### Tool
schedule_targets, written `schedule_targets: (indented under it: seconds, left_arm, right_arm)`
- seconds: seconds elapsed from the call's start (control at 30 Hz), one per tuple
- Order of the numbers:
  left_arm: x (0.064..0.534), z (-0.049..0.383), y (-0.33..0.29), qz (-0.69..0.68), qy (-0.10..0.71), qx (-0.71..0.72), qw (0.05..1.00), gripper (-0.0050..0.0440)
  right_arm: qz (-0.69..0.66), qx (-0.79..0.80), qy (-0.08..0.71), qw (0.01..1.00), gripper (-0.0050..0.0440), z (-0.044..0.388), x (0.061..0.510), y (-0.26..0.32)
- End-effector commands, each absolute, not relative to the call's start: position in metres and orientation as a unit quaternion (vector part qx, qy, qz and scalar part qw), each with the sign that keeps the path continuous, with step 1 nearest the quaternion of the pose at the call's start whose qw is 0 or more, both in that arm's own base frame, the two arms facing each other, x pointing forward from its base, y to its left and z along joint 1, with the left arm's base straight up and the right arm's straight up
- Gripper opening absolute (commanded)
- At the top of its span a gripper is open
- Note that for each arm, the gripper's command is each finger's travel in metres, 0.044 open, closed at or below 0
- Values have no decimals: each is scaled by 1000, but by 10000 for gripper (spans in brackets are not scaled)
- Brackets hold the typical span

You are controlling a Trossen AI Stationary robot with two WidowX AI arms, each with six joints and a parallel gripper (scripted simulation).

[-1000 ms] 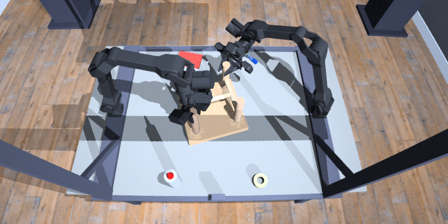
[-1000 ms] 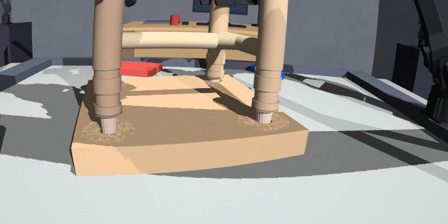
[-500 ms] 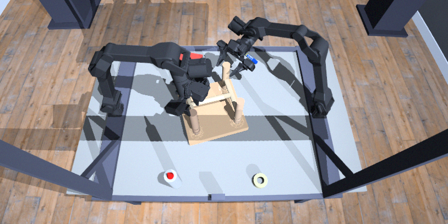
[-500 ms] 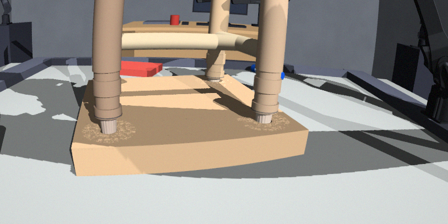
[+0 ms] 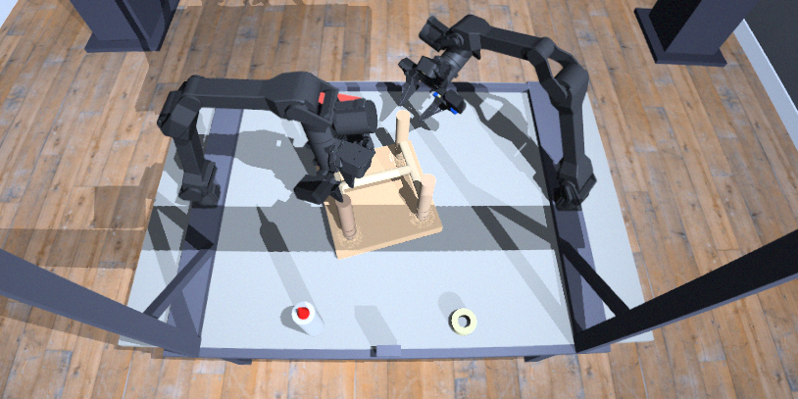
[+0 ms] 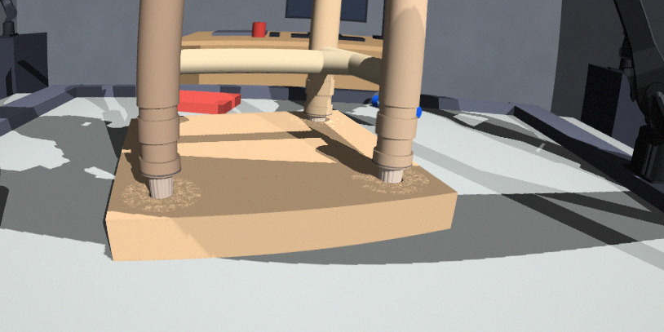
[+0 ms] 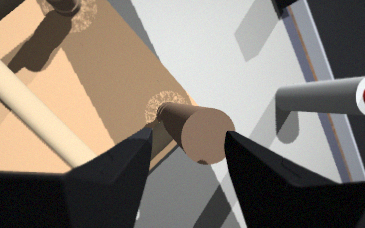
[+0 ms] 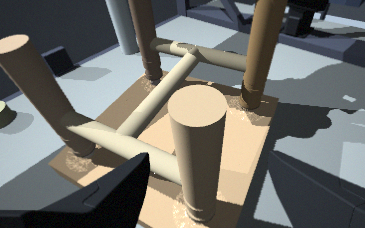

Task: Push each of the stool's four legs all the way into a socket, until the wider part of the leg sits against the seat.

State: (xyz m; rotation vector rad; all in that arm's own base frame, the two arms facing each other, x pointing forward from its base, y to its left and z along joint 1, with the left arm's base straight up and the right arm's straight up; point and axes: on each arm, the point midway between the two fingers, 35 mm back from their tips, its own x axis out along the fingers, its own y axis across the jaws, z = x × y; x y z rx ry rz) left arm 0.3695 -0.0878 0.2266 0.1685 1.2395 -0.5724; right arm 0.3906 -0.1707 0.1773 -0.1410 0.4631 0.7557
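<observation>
The wooden seat (image 5: 384, 240) (image 6: 278, 234) lies flat, its legs upright and joined by pale crossbars (image 5: 384, 175) (image 6: 250, 61) (image 8: 160, 95). In the exterior view, ribbed peg shows above the seat under the near left leg (image 5: 347, 218) (image 6: 160, 74) (image 7: 207, 135) and near right leg (image 6: 401, 50) (image 8: 40, 90), and a thin band under the back right leg (image 6: 325, 23) (image 8: 197, 150). The back left leg (image 8: 265, 50) stands in the seat; its depth is unclear. My left gripper (image 7: 189, 137) is open just above the near left leg's top. My right gripper (image 5: 412, 112) (image 8: 208, 159) is open beside the back right leg's top.
A white bottle (image 5: 313, 324) (image 7: 320, 97) with a red cap and a pale tape ring (image 5: 455, 321) (image 8: 5, 121) stand near the front edge. A red block (image 5: 348, 97) (image 6: 204, 101) lies at the back, a blue item (image 5: 453, 111) (image 6: 418, 112) behind the seat's right side.
</observation>
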Motion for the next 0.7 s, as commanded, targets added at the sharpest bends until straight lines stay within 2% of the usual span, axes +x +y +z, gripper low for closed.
schedule_targets:
  seconds: [0.0, 0.13, 0.27, 0.33, 0.37, 0.67]
  left_arm:
    - [379, 249, -83, -253, 517, 91, 813, 92]
    - [383, 254, -84, -238, 491, 91, 833, 0]
    - [381, 255, -86, -221, 475, 84, 847, 0]
    - [381, 255, -86, -221, 475, 84, 847, 0]
    - [381, 255, -86, -217, 472, 82, 851, 0]
    - [373, 254, -88, -181, 437, 58, 879, 0]
  right_arm:
    - [323, -60, 265, 907, 208, 190, 378, -181]
    - [284, -43, 321, 902, 112, 181, 375, -183]
    - [244, -33, 364, 898, 16, 177, 376, -179]
    - [244, -33, 364, 898, 16, 177, 376, -179]
    - [233, -31, 373, 898, 0, 177, 377, -178]
    - [116, -7, 429, 896, 0, 179, 381, -173]
